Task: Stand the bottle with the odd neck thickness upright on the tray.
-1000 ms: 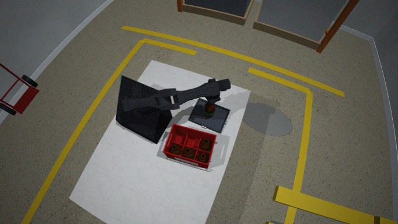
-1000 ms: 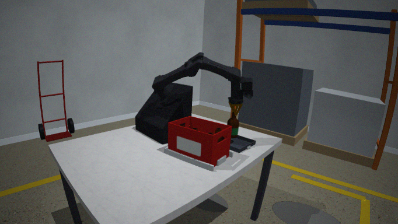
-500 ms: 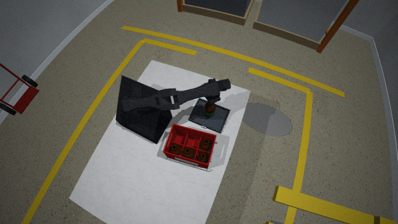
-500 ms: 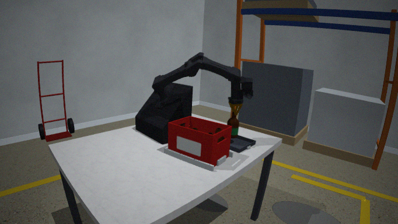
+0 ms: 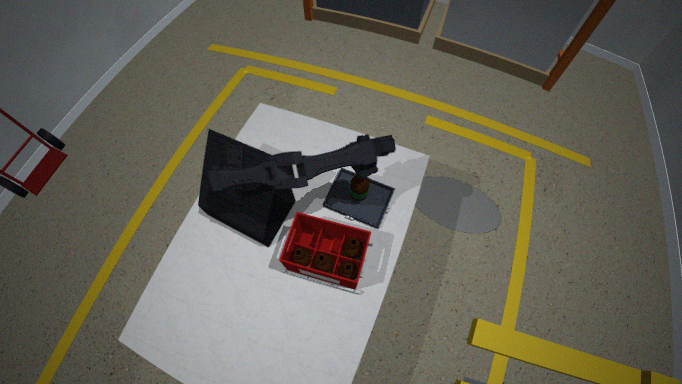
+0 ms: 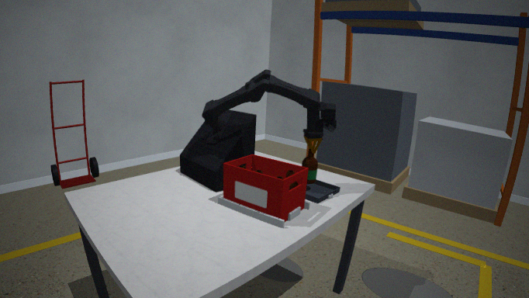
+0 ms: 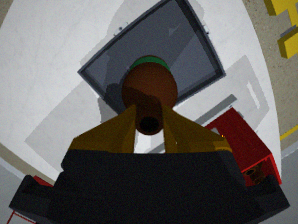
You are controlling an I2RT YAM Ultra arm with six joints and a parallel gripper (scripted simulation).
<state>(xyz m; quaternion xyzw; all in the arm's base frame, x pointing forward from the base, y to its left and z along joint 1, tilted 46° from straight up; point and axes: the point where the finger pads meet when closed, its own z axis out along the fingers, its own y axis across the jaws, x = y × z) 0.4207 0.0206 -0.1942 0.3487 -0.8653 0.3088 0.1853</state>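
A claw [image 6: 313, 147] [image 7: 149, 110], its fingers closed on the neck of a brown bottle [image 5: 359, 187] [image 6: 309, 168] [image 7: 149, 90], appears to be at the placing step, which calls for a gentle, level lowering before letting go. The bottle hangs upright directly below the claw, over the tray [image 5: 333, 202] [image 6: 324, 190] [image 7: 192, 60], between the red crate [image 5: 325, 272] [image 6: 252, 194] [image 7: 242, 135] and the table's [image 5: 215, 310] [image 6: 174, 233] [image 7: 45, 45] far edge in the exterior view.

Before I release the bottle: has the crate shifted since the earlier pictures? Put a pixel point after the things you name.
No, the crate [image 5: 330, 225] [image 6: 279, 198] [image 7: 242, 135] shows no shift against the table [image 5: 215, 300] [image 6: 155, 225] [image 7: 45, 65] edges in either the top or exterior view.
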